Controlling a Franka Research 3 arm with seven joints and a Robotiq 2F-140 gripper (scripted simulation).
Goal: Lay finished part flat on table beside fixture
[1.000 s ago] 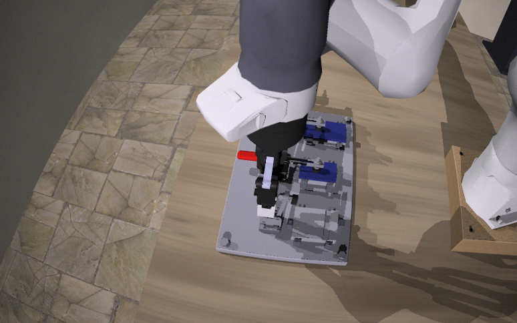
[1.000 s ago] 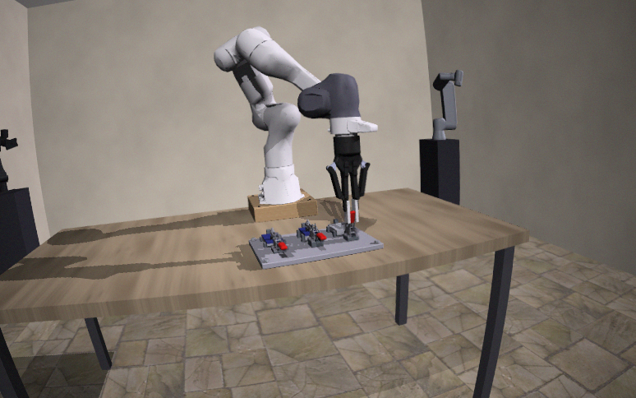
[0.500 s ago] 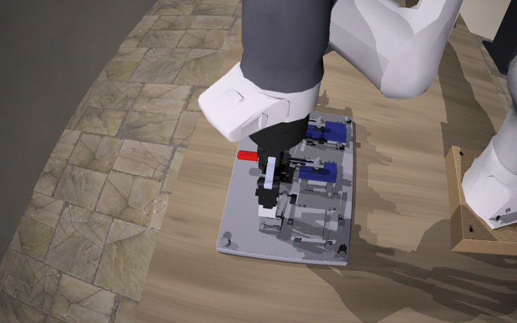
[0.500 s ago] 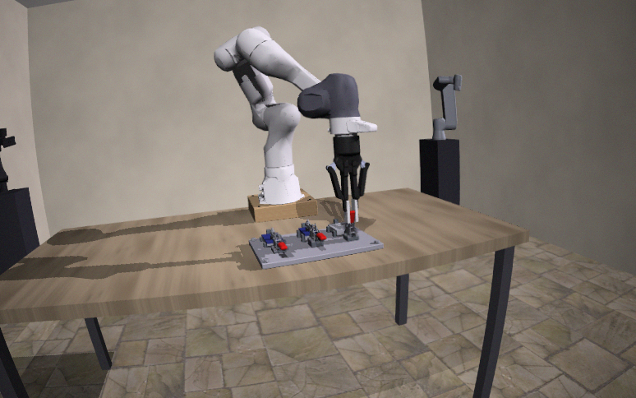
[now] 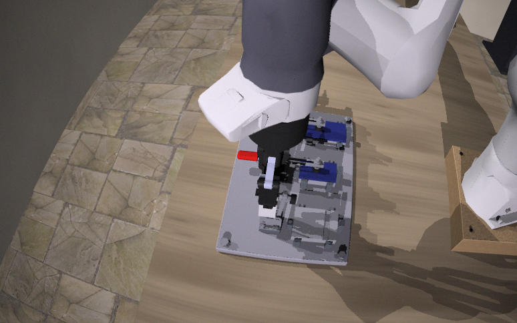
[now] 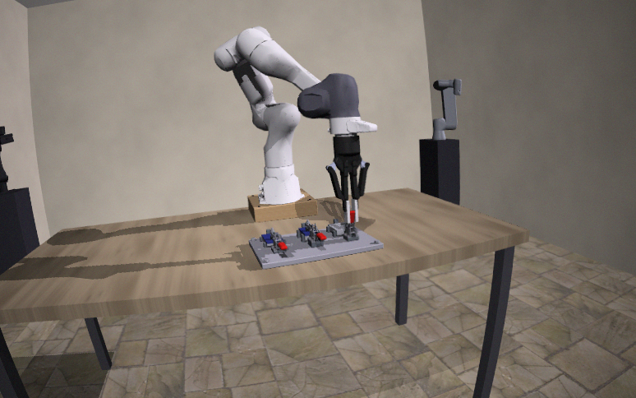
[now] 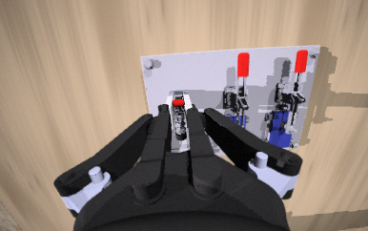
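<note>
a wooden table (image 6: 421, 234) is seen carrying a grey fixture (image 6: 370, 244) plate, with the arm's wooden base block (image 6: 281, 210) behind it. the white arm (image 6: 276, 155) is bent over the fixture, and the gripper (image 6: 350, 213) is pointed straight down at the station on the plate's end farthest from the 2 blue blanks.

on the fixture 3 clamp stations are lined up. 2 blue blanks (image 5: 327, 132) (image 5: 318, 171) are held in the other 2 stations, each with a red clamp handle (image 7: 243, 64) (image 7: 300, 60) lying flat.

at the third station the clamp's red handle (image 6: 351, 215) is stood upright, and the gripper's fingers are closed narrowly around it, so the handle is what is gripped, not the part.

the finished part (image 6: 335, 228) is seen as a pale grey block seated in that station just beside the gripped handle; its milled slot cannot be made out at this size.
</note>
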